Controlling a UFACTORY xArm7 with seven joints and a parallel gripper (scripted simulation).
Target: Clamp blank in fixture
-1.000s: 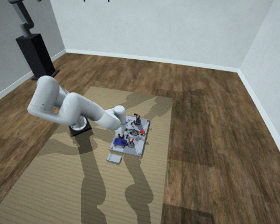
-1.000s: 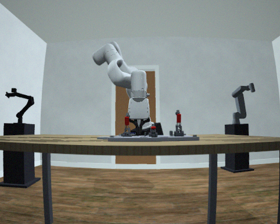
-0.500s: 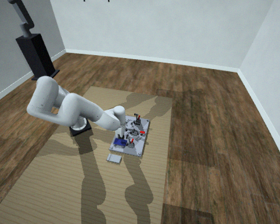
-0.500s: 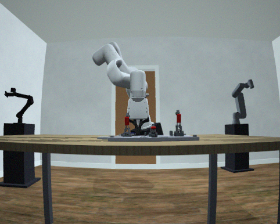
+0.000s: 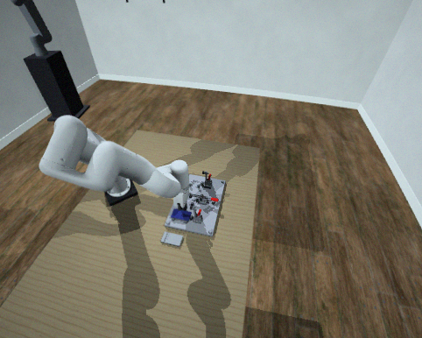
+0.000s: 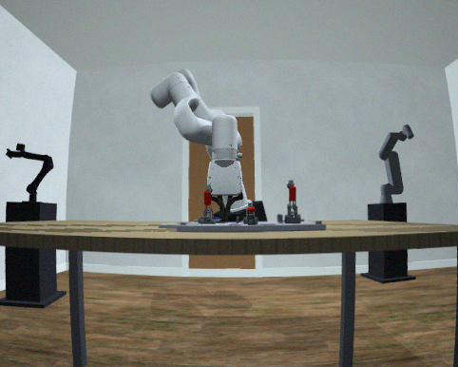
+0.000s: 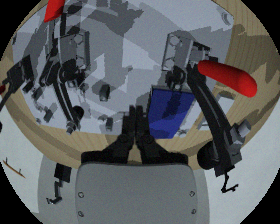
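Observation:
The blue blank (image 5: 181,214) (image 7: 164,119) lies in the nest at the near left corner of the base plate; whether it sits fully against its blocks cannot be told. The clamp beside it has a red handle (image 5: 199,212) (image 6: 207,198) (image 7: 227,80) that stands up; its dark arm (image 7: 214,109) is raised. My gripper (image 5: 182,207) (image 7: 135,114) is shut and empty, its fingertips low beside the blank's left edge in the wrist view; contact cannot be told. The finished part (image 5: 172,239) lies on the table just off the plate, apparently flat; its slot is too small to make out.
The base plate (image 5: 206,228) (image 6: 270,227) bears two more clamps: one with its red handle (image 5: 214,200) (image 6: 251,209) low, in the middle, and one with its red handle (image 6: 292,193) upright, at the far end. Small blocks and posts stand between them.

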